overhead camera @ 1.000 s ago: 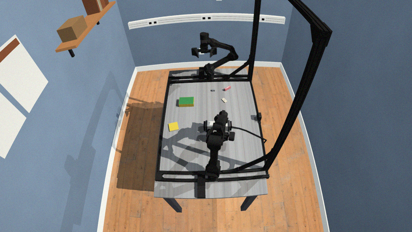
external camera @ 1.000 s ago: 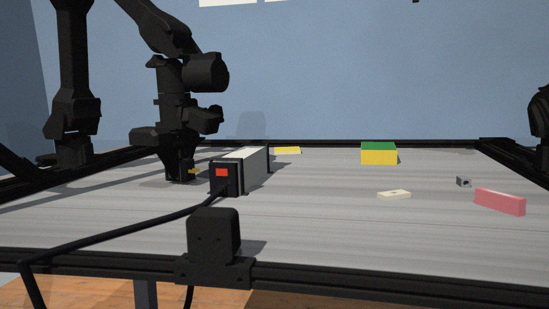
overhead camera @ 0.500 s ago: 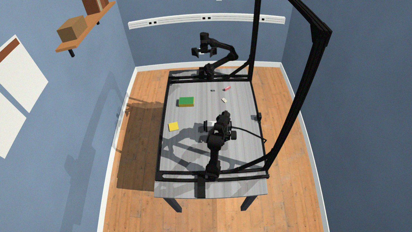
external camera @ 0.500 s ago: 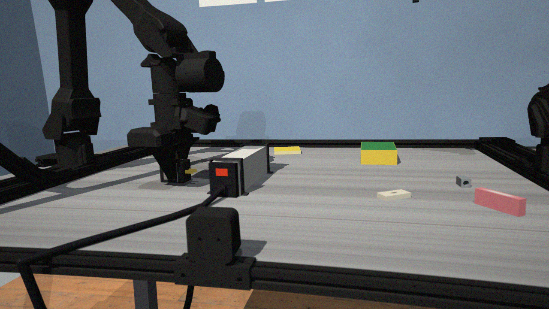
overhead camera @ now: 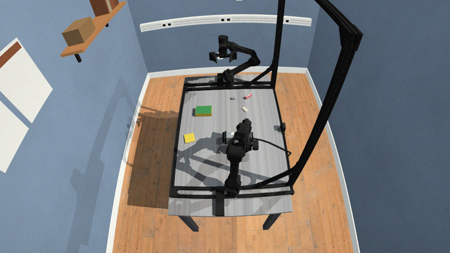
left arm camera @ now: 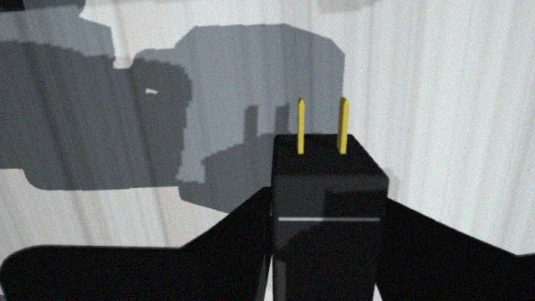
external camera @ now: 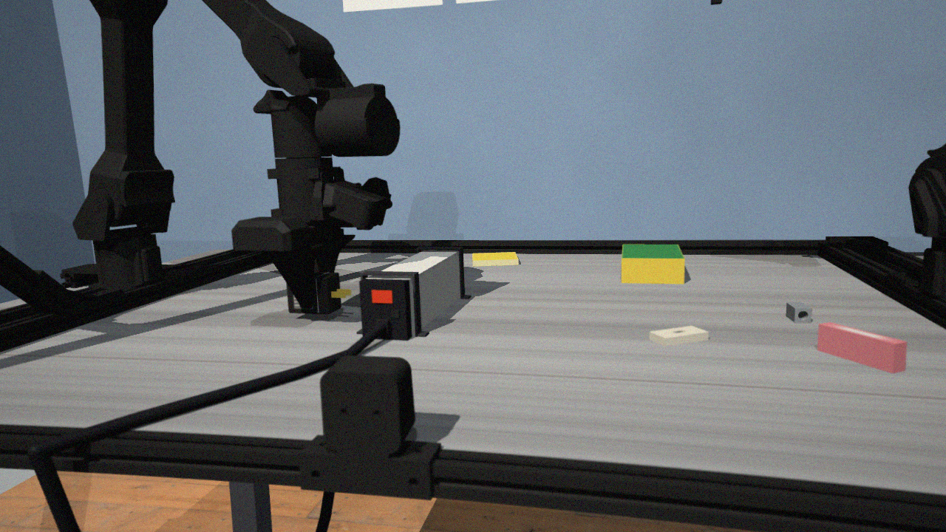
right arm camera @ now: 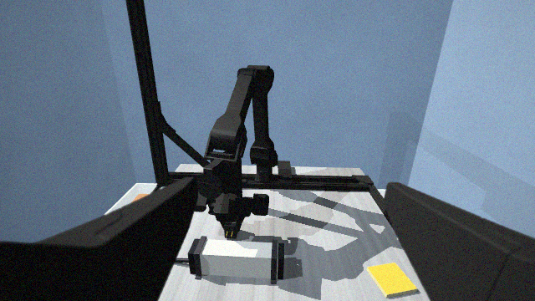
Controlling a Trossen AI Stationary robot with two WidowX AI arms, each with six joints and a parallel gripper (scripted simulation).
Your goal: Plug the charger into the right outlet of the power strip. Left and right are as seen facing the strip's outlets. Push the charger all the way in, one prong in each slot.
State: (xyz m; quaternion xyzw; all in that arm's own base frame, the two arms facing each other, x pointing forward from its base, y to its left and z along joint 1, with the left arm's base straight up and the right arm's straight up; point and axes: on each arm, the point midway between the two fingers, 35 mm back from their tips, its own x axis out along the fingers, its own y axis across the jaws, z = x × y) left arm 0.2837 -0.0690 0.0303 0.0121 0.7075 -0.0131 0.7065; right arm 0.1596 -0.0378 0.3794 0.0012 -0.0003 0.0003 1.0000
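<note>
"Start at the left tool [external camera: 314, 297] [left arm camera: 313, 197] [right arm camera: 231, 230]: how does it stand?"

"Clamped on the charger [external camera: 324, 294] [left arm camera: 330, 201] [right arm camera: 230, 226], its fingers partly apart, one on each side of the black body. Two brass prongs [external camera: 341, 292] [left arm camera: 301, 130] [right arm camera: 231, 234] stick out in front, free of the fingers."

"And where is the charger?"

"Low over the table [overhead camera: 188, 206] [external camera: 562, 410] [left arm camera: 460, 84] [right arm camera: 175, 288], beside the power strip [overhead camera: 232, 133] [external camera: 443, 284] [right arm camera: 238, 263], with the prongs pointing its way. They are outside it, so the plug isn't in."

"Which outlet is it near?"

"The slots don't show in any view. I judge the right one lies toward the cable [overhead camera: 270, 141] [external camera: 264, 383] [right arm camera: 182, 261], and the charger is near that end."

"What could spoil it?"

"A small sideways or height error would land the prongs on the casing. A slight turn of the wrist might let one prong catch and the other miss. Pushing on then could twist the charger in the grip or slide the strip, since nothing steadies it."

"Not the right tool [overhead camera: 223, 58] [right arm camera: 290, 189]?"

"No, that one hangs back from the strip, fingers wide apart, holding nothing"
</note>
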